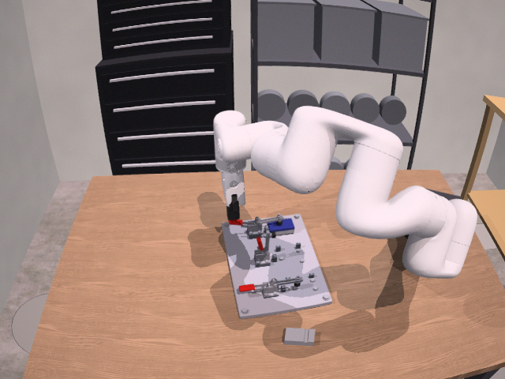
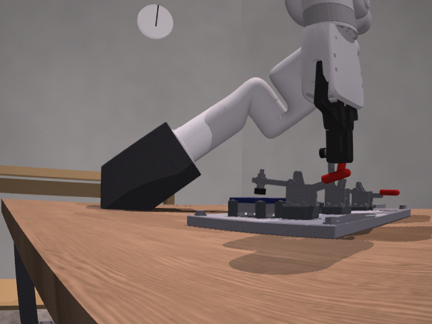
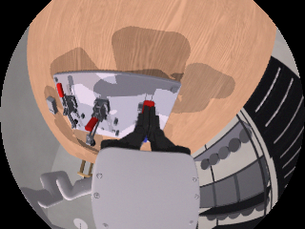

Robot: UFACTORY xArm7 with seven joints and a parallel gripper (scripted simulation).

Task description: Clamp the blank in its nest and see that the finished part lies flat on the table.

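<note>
The gripper (image 2: 339, 160) points straight down with its fingers (image 1: 232, 212) clenched fully together and nothing between them. Directly beneath the fingertips lies the red grip (image 2: 335, 175) of the rear toggle clamp (image 1: 256, 228); in the exterior view the closed tips sit on top of this grip, which is slightly tilted rather than level, and whether the handle rests on its own stop cannot be told. From the gripper, the clamp's arm runs sideways toward the robot's base, and at its far end the blue blank (image 1: 282, 225) lies in the rear nest among the dark locating blocks. In the exterior view the clamp's black pressure pad (image 2: 258, 190) stands just above the blank's top face, with a gap showing between them. Nearer the camera in the top view, beyond the gripper, the middle clamp has its red handle (image 1: 259, 243) raised steeply, and the front clamp has its red handle (image 1: 246, 287) lying low and level. All three clamps are mounted on the grey fixture plate (image 1: 285, 305), which rests on the wooden table (image 1: 122, 264). The grey finished part (image 1: 299, 336), with its slot visible across the top, lies flat on the table, well apart from the gripper and just past the plate's front edge.
</note>
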